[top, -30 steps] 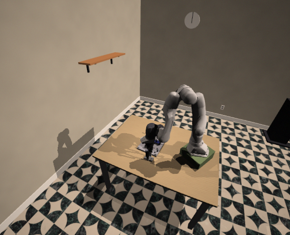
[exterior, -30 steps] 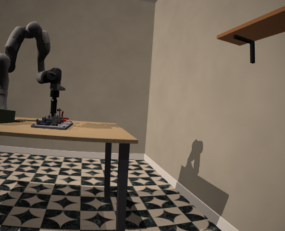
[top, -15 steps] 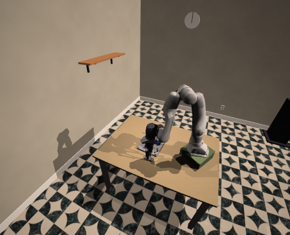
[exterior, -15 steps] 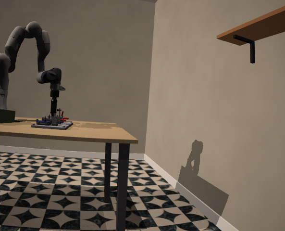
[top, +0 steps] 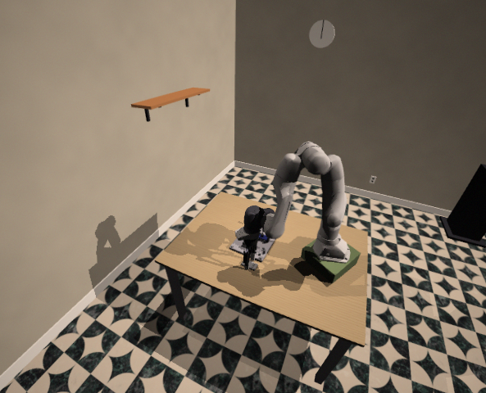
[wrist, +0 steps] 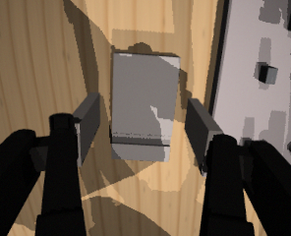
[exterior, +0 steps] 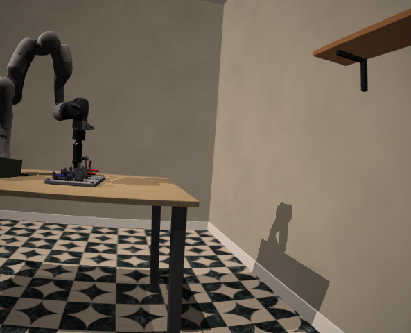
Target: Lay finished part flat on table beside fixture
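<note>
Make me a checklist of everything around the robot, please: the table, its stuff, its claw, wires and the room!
Surface: wooden table, shadowed near the arm.
Job's things: grey finished part lies flat on the wood beside the fixture; blue blanks sit in the fixture by red clamp handles.
Clutter: nothing seen.
Claw: claw open, pads either side of the part with gaps showing, holding nothing.
Cables: nothing seen.
Surroundings: wall shelf, round clock, black cabinet, wall outlet, green base block, checkered floor.
</note>
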